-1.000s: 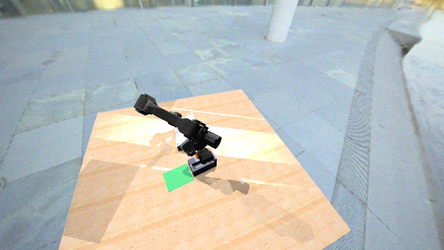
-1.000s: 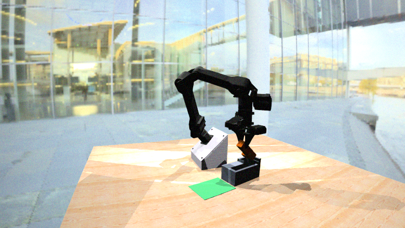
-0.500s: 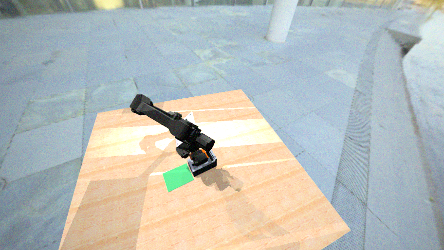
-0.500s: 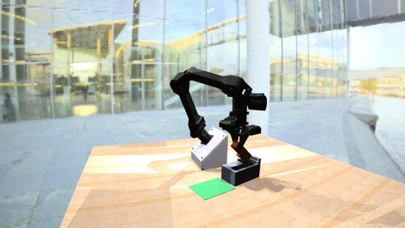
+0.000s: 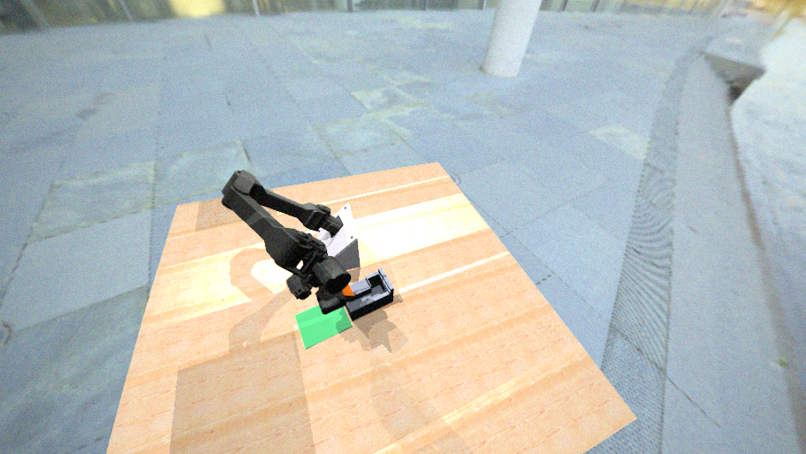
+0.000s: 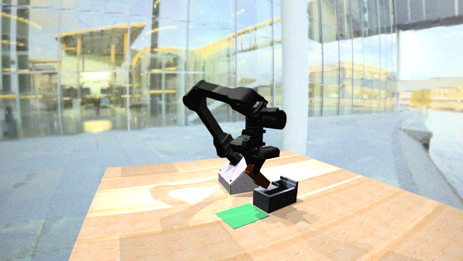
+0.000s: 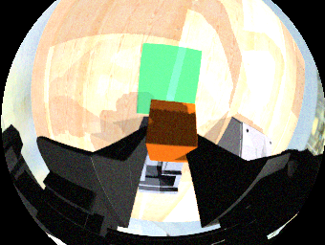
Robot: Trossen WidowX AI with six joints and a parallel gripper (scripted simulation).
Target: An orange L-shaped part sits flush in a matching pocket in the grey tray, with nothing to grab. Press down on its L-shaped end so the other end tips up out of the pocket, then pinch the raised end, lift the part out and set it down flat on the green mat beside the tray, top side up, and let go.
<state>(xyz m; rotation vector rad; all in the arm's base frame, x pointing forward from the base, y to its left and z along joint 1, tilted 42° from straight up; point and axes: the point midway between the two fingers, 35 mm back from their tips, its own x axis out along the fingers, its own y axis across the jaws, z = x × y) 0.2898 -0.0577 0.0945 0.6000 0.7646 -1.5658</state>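
Exterior view shows the black parallel-jaw gripper [image 6: 256, 168] clenched on the orange L-shaped part [image 6: 258, 177], hanging tilted below the fingers, clear of the grey tray [image 6: 275, 195]; next, I'd say, carry it over the flat green mat [image 6: 242, 215] and level it.

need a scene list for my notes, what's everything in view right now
L-shaped part: one, orange, held tilted above the tray's near end, out of the pocket
tray: one, dark grey, on the table beside the mat
mat: one, green, flat on the table, nothing on it
table: one, light wood
base block: one, pale grey, behind the tray, under the arm
pillar: one, white, behind the table
arm: one, black, bent over the tray
gripper: one, black, jaws shut on the part
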